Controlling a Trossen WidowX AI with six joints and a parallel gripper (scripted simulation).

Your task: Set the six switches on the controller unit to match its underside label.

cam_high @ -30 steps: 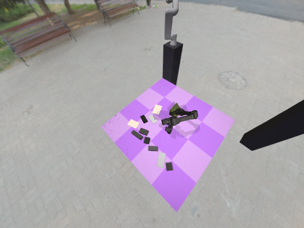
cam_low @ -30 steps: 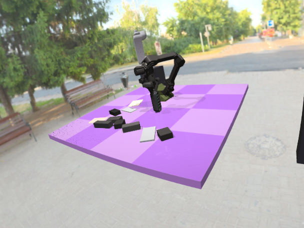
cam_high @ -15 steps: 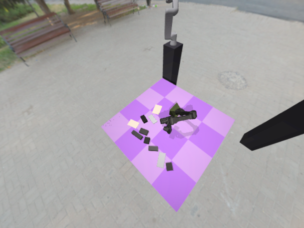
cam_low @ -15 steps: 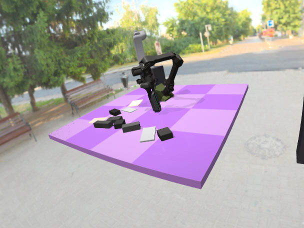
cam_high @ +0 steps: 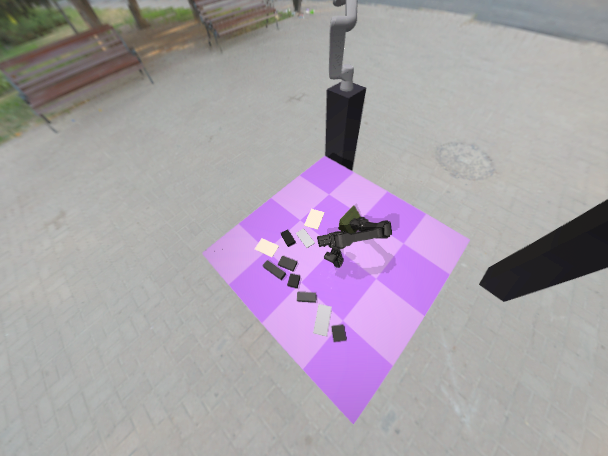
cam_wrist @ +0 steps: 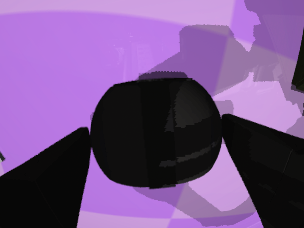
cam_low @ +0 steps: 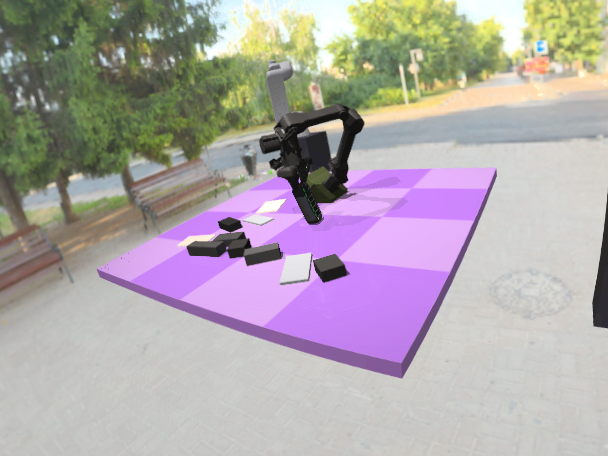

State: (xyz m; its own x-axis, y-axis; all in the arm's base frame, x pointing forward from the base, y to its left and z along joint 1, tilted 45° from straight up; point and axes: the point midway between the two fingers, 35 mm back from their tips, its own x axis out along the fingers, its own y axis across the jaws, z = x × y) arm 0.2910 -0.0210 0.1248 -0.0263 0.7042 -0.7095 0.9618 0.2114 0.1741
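Note:
My gripper (cam_high: 331, 249) (cam_low: 293, 173) (cam_wrist: 156, 129) is shut on the dark grey controller unit (cam_high: 335, 260) (cam_low: 309, 202) (cam_wrist: 155, 137). In the exterior view the unit hangs steeply on end below the fingers, green switch marks along its side, its lower end at or just above the purple checkered mat (cam_high: 380, 320) (cam_low: 380, 300). In the wrist view only the unit's dark rounded end shows between the two fingers. No label or switch face is readable there.
Several dark blocks (cam_high: 287, 263) (cam_low: 262, 253) and pale flat plates (cam_high: 322, 320) (cam_low: 296, 267) lie scattered left and front of the gripper. The arm's olive base (cam_high: 351, 216) stands behind. A black post (cam_high: 344, 125) stands at the mat's back corner.

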